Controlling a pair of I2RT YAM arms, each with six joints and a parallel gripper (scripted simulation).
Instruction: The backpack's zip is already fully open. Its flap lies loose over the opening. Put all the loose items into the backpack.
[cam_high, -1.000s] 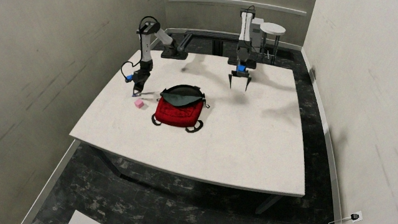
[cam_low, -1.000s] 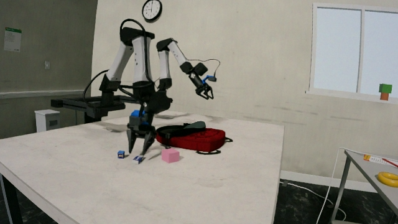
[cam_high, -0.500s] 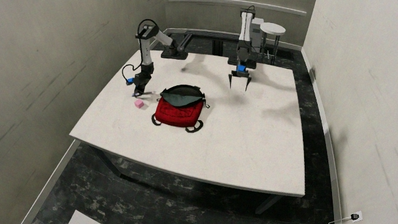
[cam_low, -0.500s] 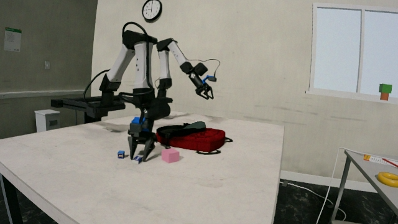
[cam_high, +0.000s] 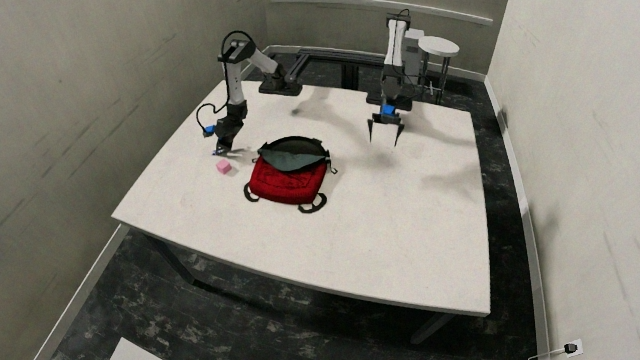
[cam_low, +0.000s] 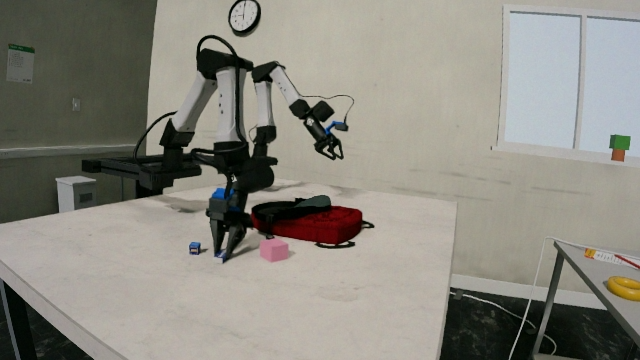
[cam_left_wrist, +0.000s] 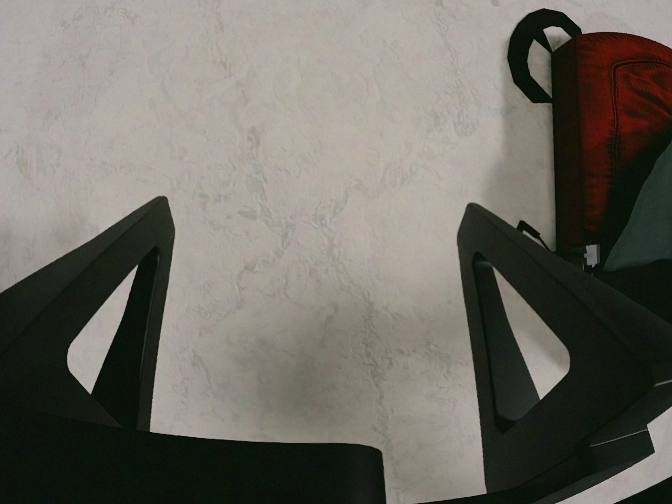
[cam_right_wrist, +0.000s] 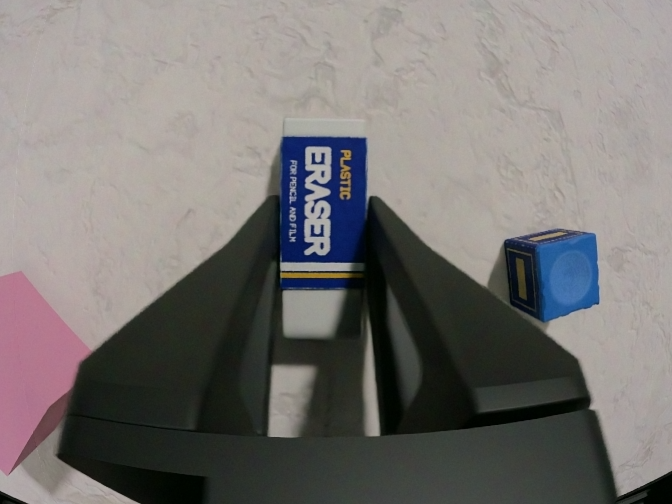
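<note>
The red backpack (cam_high: 287, 189) (cam_low: 330, 225) (cam_left_wrist: 591, 108) lies on the table, its grey-green flap (cam_high: 292, 160) (cam_low: 315, 201) (cam_left_wrist: 648, 217) loose over the opening. My right gripper (cam_high: 220, 152) (cam_low: 220, 256) (cam_right_wrist: 323, 213) is shut on the blue-and-white eraser (cam_low: 218, 259) (cam_right_wrist: 324, 162), at table level, one finger against each long side. A pink block (cam_high: 223, 166) (cam_low: 273, 250) (cam_right_wrist: 32, 358) lies between the eraser and the backpack. A blue chalk cube (cam_low: 194, 248) (cam_right_wrist: 567, 276) lies on the eraser's other side, hidden in the top view. My left gripper (cam_high: 383, 144) (cam_low: 338, 157) (cam_left_wrist: 317, 214) is open and empty, raised beside the backpack.
The white table (cam_high: 400, 225) (cam_low: 325, 310) bears the items. Black strap loops (cam_high: 320, 204) (cam_low: 336, 245) (cam_left_wrist: 518, 59) stick out from the backpack's lower end. A side table (cam_low: 590, 285) with a yellow ring (cam_low: 620, 288) stands apart from the work table.
</note>
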